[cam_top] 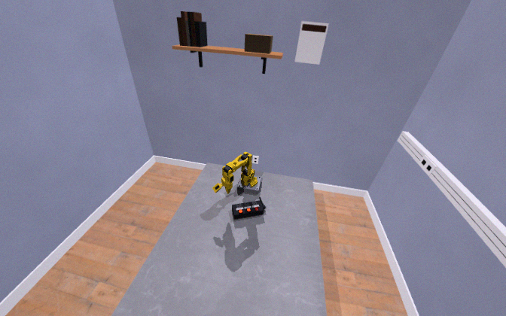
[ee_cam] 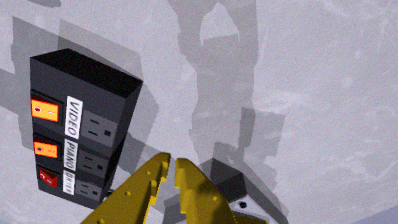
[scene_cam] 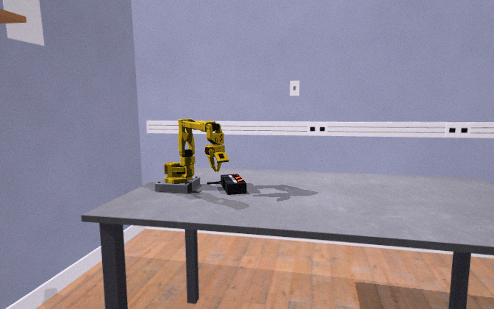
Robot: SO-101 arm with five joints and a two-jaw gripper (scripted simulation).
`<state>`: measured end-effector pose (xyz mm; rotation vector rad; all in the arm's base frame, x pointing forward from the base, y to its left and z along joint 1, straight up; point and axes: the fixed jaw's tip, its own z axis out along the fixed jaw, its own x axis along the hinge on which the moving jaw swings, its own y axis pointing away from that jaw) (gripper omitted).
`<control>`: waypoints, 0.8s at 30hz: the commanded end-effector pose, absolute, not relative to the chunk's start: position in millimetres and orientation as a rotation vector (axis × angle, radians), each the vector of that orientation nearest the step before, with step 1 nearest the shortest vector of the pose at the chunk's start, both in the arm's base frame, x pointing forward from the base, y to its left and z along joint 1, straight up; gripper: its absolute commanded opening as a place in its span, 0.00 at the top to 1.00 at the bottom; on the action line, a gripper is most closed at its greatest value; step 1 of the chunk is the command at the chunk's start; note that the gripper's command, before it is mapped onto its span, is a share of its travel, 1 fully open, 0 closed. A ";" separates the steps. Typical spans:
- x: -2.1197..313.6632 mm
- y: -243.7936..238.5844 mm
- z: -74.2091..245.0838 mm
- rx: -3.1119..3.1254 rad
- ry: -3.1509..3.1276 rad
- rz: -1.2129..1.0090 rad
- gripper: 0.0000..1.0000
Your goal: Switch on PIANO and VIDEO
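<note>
Third switch label (ee_cam: 69,183) on power strip (ee_cam: 100,90) too blurred to read; gripper (ee_cam: 171,167) base cut off below.

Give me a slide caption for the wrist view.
Shut gripper hangs beside the upright power strip; VIDEO and PIANO rockers glow orange.

Blue-grey walls (scene_cam: 356,45) enclose a wood-plank floor (scene_cam: 264,276) edged by a white baseboard (cam_top: 70,239). A grey table (scene_cam: 356,207) on dark legs (scene_cam: 112,265) stands in the middle. One wall carries a wooden shelf (cam_top: 227,50) with books (cam_top: 191,28) and a brown box (cam_top: 258,43); another bears a white outlet rail (scene_cam: 356,129).
</note>
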<state>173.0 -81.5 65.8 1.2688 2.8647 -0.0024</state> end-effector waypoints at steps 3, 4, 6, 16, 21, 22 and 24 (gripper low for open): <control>167.2 -85.3 67.4 1.552 2.731 0.000 1.00; 166.9 -86.0 67.5 1.593 2.708 0.000 1.00; 166.1 -87.6 67.9 1.672 2.660 0.000 1.00; 163.2 -93.0 69.2 1.942 2.470 0.000 1.00; 161.5 -95.8 69.8 2.075 2.359 0.000 1.00; 161.1 -96.3 69.9 2.099 2.338 0.000 1.00; 160.5 -97.3 70.2 2.143 2.297 0.000 1.00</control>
